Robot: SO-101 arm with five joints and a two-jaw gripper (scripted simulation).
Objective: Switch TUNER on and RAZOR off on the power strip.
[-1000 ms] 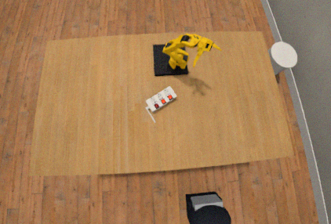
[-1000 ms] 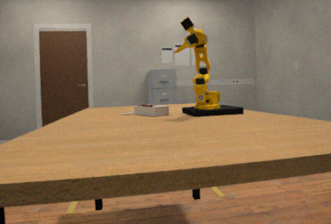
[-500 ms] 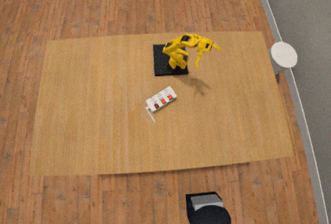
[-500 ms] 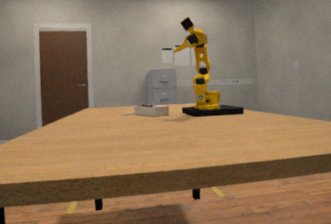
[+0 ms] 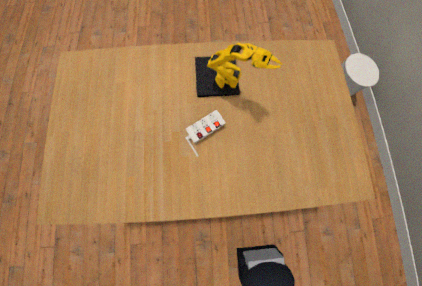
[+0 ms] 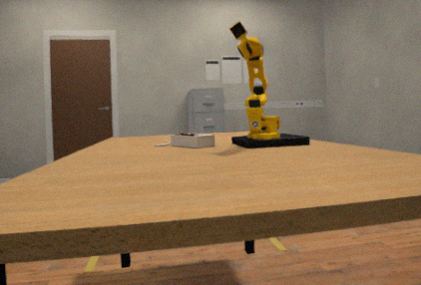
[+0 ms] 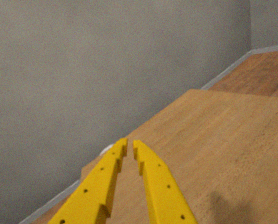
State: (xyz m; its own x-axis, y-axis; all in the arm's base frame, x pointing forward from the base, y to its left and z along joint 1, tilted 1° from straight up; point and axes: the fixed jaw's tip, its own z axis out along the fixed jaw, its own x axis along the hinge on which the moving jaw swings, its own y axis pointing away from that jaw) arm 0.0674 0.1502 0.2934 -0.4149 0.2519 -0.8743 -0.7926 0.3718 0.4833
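Note:
The white power strip (image 5: 205, 126) lies face up on the table in front of the arm's base, with three red rocker switches in a row and a short white cord at its left end. It also shows in the side view (image 6: 193, 140). Its labels are too small to read. My gripper (image 5: 274, 64) is raised high above the table to the right of the base, far from the strip. Its yellow fingers are shut with nothing between them. The wrist view shows only table and wall.
The arm stands on a black base plate (image 5: 216, 77) at the table's back middle. A round white stool (image 5: 361, 70) stands off the table's right edge. A dark camera stand (image 5: 265, 268) sits beyond the front edge.

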